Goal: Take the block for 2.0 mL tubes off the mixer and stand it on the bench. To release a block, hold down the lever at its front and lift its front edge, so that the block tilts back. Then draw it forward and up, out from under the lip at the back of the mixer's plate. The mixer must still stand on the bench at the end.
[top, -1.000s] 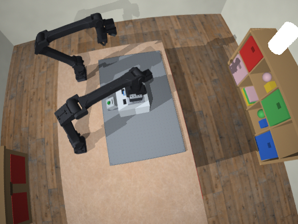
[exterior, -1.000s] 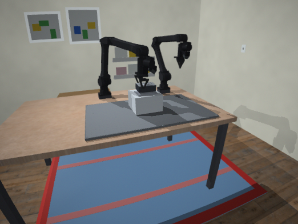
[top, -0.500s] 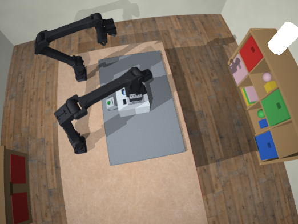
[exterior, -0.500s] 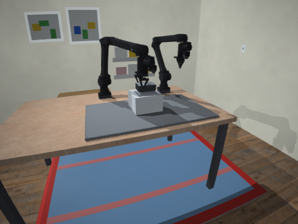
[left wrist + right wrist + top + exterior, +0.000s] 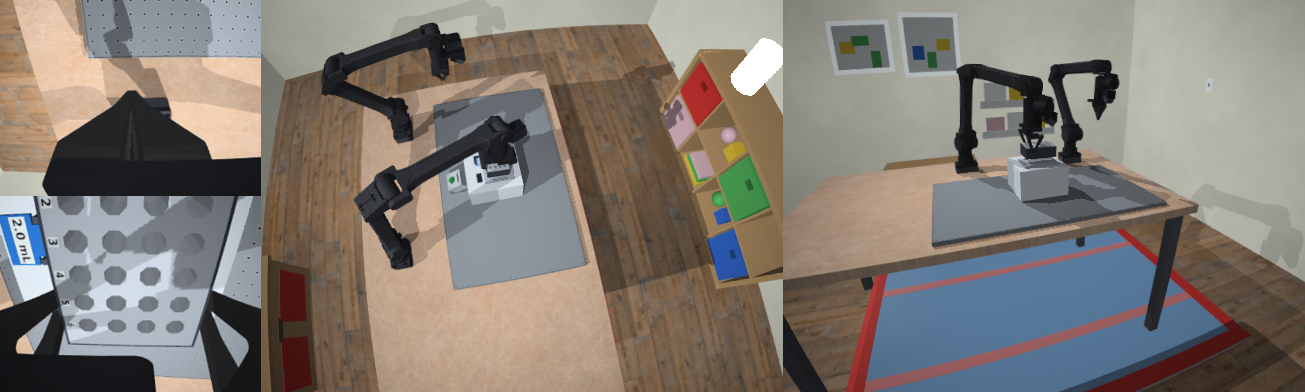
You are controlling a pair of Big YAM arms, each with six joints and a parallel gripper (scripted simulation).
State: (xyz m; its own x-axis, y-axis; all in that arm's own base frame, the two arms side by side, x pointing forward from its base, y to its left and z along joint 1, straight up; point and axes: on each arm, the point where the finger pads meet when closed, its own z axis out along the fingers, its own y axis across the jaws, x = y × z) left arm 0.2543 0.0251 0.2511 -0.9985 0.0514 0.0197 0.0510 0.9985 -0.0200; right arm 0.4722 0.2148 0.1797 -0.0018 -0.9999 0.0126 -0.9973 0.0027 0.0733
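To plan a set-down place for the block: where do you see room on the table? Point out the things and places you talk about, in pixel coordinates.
In the top view, there is room on the gray mat (image 5: 521, 240) (image 5: 973, 215) (image 5: 175, 26) (image 5: 166, 360) between the mixer (image 5: 478, 194) (image 5: 1043, 182) (image 5: 28, 279) and the mat's lower edge. It is crowded at the mixer: block (image 5: 498, 172) (image 5: 1045, 151) (image 5: 133, 259), right gripper (image 5: 498, 167) (image 5: 1031, 147) (image 5: 133, 294) and green-button box (image 5: 455, 186).

Top: I look steeply down from high over the wooden bench (image 5: 491, 325) (image 5: 858, 205).
Exterior: lower, set back, obliquely across it; shares the white box-shaped mixer (image 5: 511, 190) (image 5: 1043, 181) with top.
Left wrist: close, downward, over the bench edge.
Right wrist: closest, downward onto the grey multi-well block (image 5: 133, 290).
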